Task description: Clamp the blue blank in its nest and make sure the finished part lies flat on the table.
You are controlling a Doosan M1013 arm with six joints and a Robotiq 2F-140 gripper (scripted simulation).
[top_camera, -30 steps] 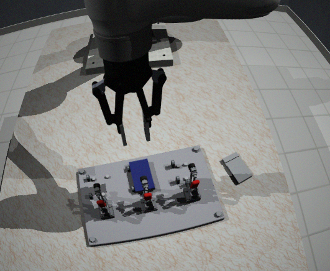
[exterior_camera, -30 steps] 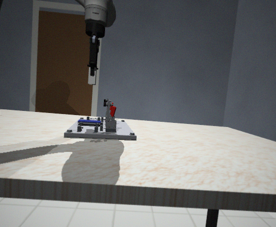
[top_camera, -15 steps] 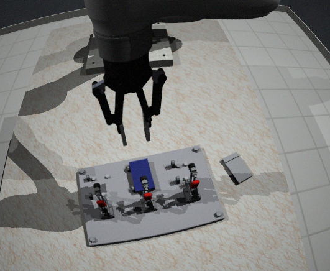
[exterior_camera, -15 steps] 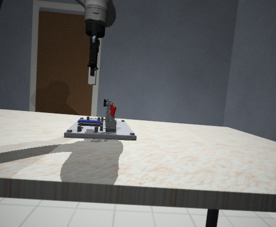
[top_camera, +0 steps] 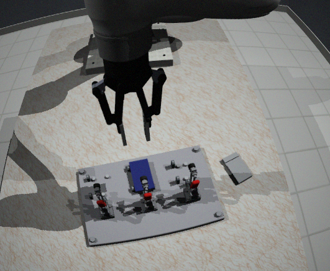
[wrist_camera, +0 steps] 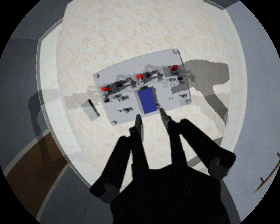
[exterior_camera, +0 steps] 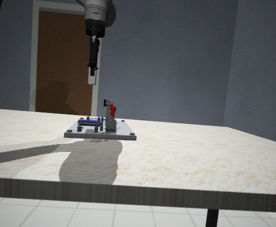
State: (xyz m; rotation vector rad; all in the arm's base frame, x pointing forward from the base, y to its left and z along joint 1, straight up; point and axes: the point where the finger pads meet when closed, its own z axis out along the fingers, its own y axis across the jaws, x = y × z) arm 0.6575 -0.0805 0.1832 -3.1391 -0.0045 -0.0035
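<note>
A: Gripper (top_camera: 134, 137) status?

B: Hangs high in the air, fingers pointing down, drawn partway in with a narrow gap and nothing between them. Nothing touching either finger.

A: Blue blank?

B: The blank (top_camera: 141, 174) lies below the fingertips, in the middle nest of the fixture plate (top_camera: 171, 227). In the wrist view it sits just ahead of the two fingertips, between their lines.

A: Its clamp?

B: The middle clamp (top_camera: 146, 192) has its bar reaching over the near end of the blank, red handle low. Whether it is locked, cannot tell from here.

A: The others?

B: The left clamp (top_camera: 102, 203), to one side of the fingers in the top view, stands over a bare nest. The right clamp (top_camera: 193, 184), on the other side, has its red handle raised; in the exterior view it sticks up well above the plate.

A: Finished part?

B: The grey finished part (top_camera: 236, 168) is off the plate, on the table (top_camera: 233, 242), well out to the side of the gripper beyond the right clamp. A thin slot line shows across its top face. Looks flat, apart from the plate edge.
</note>
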